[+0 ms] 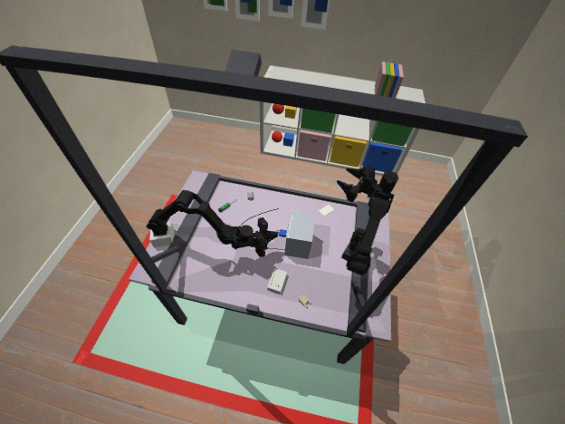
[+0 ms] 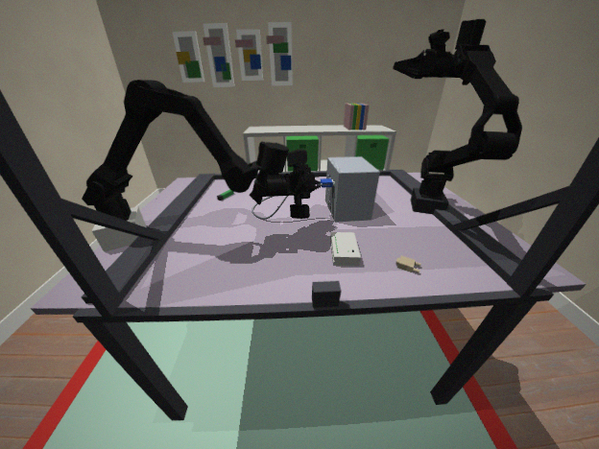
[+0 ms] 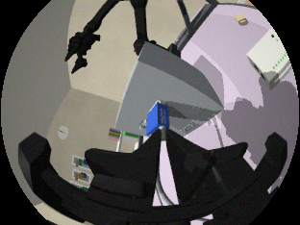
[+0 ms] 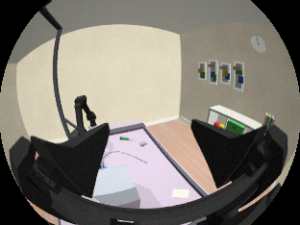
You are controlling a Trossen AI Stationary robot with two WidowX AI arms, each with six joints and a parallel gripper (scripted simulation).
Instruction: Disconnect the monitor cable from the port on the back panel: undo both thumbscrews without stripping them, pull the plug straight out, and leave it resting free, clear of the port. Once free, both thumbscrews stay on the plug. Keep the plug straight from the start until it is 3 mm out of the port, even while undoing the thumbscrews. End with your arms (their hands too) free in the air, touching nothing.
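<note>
Pale purple bench (image 1: pixel 328 292) (image 2: pixel 285 290) (image 3: pixel 226 48) (image 4: pixel 159 173) holds up a big grey box (image 1: pixel 300 232) (image 2: pixel 355 193) (image 3: pixel 159 82) (image 4: pixel 115 185). The blue plug (image 1: pixel 282 232) (image 2: pixel 326 182) (image 3: pixel 158 118) (image 4: pixel 102 165) sits at its side. The left jaws (image 1: pixel 275 233) (image 2: pixel 318 183) pinch the plug's grey tail end. The right jaws (image 1: pixel 342 176) (image 2: pixel 396 66) are wide open, up high.

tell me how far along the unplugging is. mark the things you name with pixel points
Nothing looks finished: the blue plug (image 1: pixel 282 232) (image 2: pixel 326 182) (image 3: pixel 158 117) is at the gray box (image 1: pixel 301 226) (image 2: pixel 357 190) (image 3: pixel 159 77) (image 4: pixel 115 185). In hand: the left hand (image 1: pixel 272 234) (image 2: pixel 317 183) (image 3: pixel 162 133) is closed at its cable end. Left: loosening any tight thumbscrews, a straight pull, then backing off.
</note>
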